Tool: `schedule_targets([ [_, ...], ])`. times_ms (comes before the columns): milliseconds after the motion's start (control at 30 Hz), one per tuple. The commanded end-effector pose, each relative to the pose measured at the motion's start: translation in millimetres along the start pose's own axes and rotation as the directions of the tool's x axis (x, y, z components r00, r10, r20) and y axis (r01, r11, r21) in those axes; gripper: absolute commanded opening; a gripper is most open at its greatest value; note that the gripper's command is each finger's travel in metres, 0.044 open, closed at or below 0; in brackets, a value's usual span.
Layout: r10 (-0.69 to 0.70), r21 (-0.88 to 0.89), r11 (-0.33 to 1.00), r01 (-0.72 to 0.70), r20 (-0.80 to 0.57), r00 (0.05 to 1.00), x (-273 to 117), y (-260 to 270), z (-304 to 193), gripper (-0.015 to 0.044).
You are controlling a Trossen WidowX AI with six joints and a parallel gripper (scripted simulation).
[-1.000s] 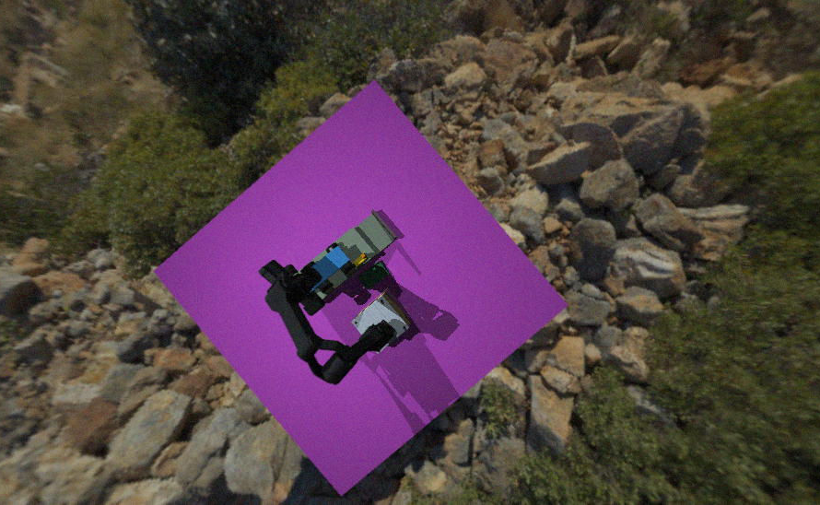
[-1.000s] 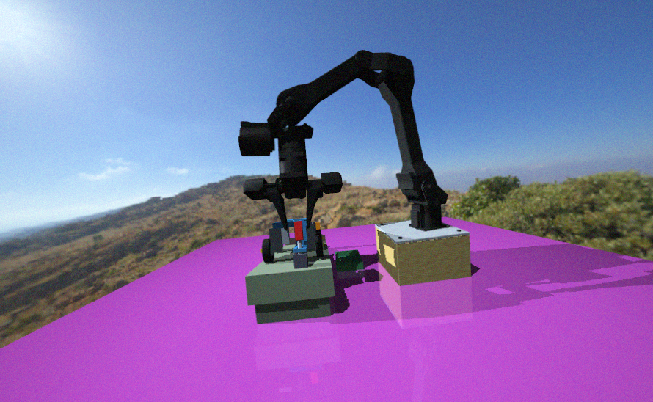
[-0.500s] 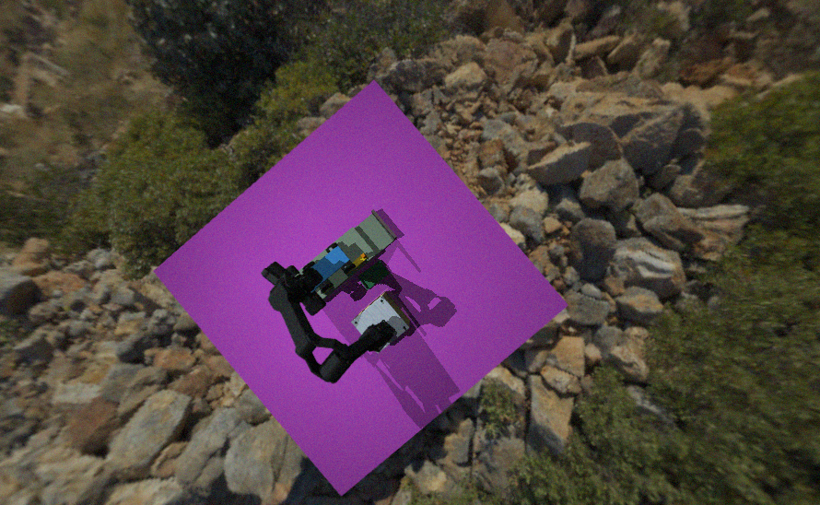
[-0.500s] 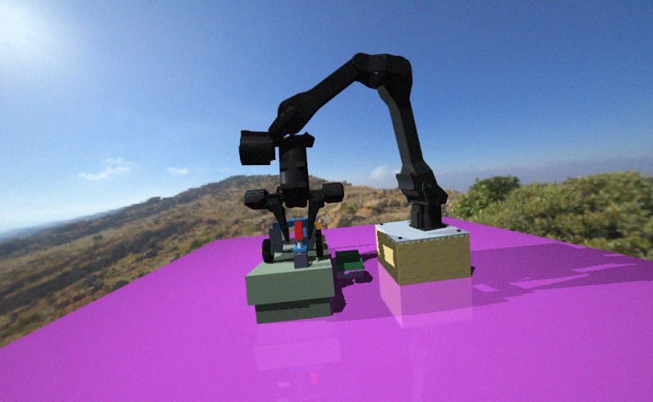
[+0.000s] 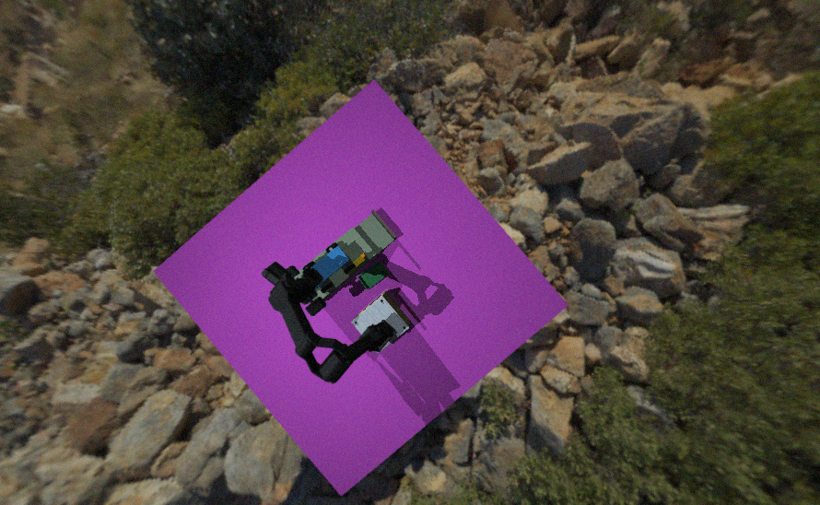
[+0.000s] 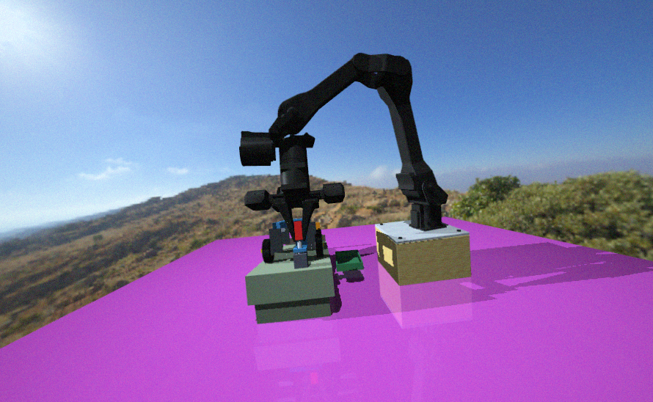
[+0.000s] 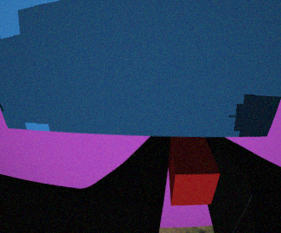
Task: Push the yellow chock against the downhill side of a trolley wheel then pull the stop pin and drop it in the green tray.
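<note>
My gripper (image 6: 298, 235) (image 7: 181, 136) points down at the ramp's uphill end, shut on the stop pin's red head (image 6: 298, 228) (image 7: 194, 189). The pin's pale shaft stands upright in a blue-topped grey holder (image 6: 301, 259) on the ramp (image 5: 372, 233) (image 6: 288, 287). The blue trolley (image 5: 330, 262) (image 6: 277, 225) (image 7: 134, 76) stands on the ramp just downhill of the pin. The yellow chock (image 5: 358, 259) is at the trolley's downhill end, on the side towards the tray; whether it touches a wheel I cannot tell. The green tray (image 5: 375, 274) (image 6: 350, 267) is empty beside the ramp.
The arm's wooden base block (image 6: 433, 260) with its white top plate (image 5: 372, 313) stands to the right of the ramp in the exterior view, beyond the tray. The arm arches high from it over to the ramp. All stand on a purple table (image 5: 362, 137) (image 6: 179, 329).
</note>
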State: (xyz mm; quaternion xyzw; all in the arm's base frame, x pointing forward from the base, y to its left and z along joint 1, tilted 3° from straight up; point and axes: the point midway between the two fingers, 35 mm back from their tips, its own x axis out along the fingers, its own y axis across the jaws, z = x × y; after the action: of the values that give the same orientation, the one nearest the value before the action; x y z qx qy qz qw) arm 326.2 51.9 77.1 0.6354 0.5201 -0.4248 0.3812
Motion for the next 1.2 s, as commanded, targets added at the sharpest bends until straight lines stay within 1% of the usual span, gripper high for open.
schedule_targets([
  [0,0.004,-0.001,1.0,-0.004,0.0,1.0,-1,1,0,0.0],
  [1167,0.0,0.004,1.0,0.0,0.001,1.0,-33,-2,-3,0.0],
])
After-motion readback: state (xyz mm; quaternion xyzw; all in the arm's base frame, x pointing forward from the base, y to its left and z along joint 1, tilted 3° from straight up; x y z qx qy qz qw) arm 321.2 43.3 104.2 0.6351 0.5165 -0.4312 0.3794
